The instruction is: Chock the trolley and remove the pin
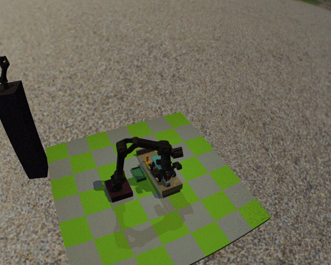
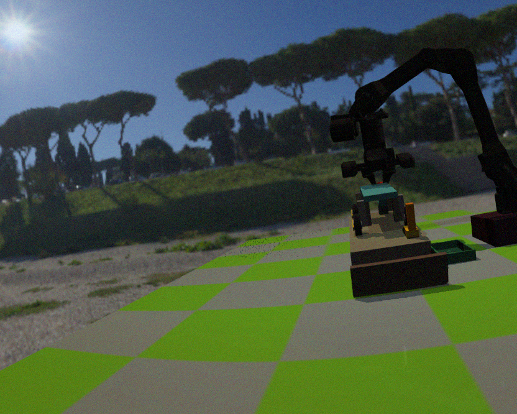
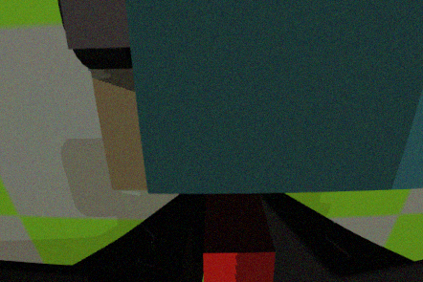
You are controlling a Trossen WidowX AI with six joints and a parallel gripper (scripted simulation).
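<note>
In the top view, the fingers are pointing down and sitting close together, pinching the stop pin by its red head. The pin is standing at the high end of the ramp. Right by the fingers, the blue-green trolley is standing on the ramp. The yellow chock is sitting by a wheel on the trolley's downhill side, its orange handle pointing up; I cannot tell if it is touching the wheel. The green tray is resting beside the ramp, between it and the arm's dark red base. The green-and-gray desk is holding all of this up.
</note>
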